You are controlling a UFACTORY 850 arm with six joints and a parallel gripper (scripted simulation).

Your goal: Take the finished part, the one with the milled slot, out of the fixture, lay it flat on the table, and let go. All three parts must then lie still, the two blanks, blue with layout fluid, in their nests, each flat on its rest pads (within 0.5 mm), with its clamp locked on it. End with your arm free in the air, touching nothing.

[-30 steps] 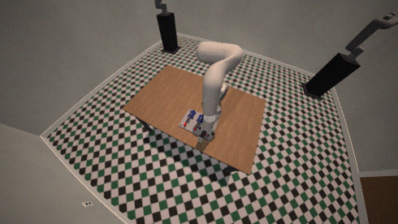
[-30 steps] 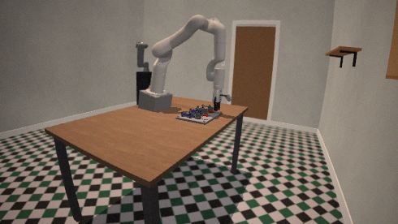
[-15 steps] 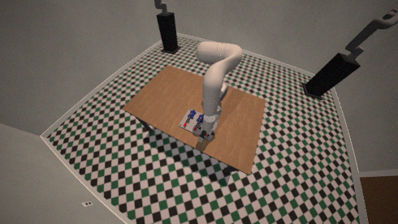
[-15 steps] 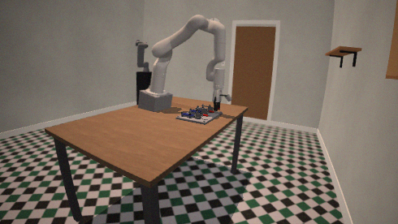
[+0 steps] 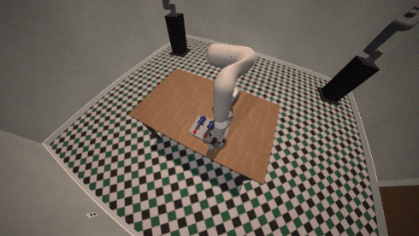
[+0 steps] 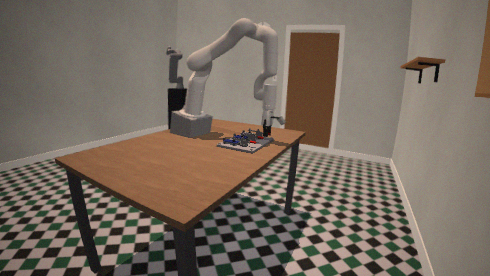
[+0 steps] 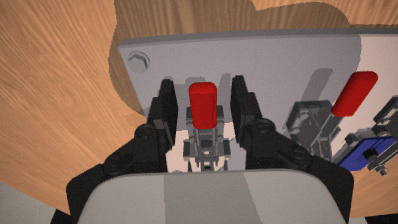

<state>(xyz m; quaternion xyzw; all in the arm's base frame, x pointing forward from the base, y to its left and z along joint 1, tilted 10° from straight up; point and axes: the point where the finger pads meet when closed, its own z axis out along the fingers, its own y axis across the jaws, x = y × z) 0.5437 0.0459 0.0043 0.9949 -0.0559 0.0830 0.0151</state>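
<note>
The grey fixture plate (image 7: pixel 250 55) lies on the wooden table near its edge; it also shows in the top and exterior views (image 5: pixel 204 126) (image 6: pixel 245 142). My gripper (image 7: pixel 203 92) hangs over the plate's end nest. Its two black fingers stand on either side of a toggle clamp's red handle (image 7: pixel 202 104), with a small gap on each side, so it is open and holds nothing. The part under this clamp is mostly hidden by the clamp and my fingers. To the right stands a second clamp with a red handle (image 7: pixel 354 93), and beside it a blue blank (image 7: pixel 367 152).
A hex bolt (image 7: pixel 137 61) sits at the plate's corner. The arm's base (image 6: pixel 190 123) stands at the table's far side. The table edge (image 5: pixel 214 156) runs close to the fixture. Two black camera stands (image 5: pixel 177 33) (image 5: pixel 348 79) are on the floor.
</note>
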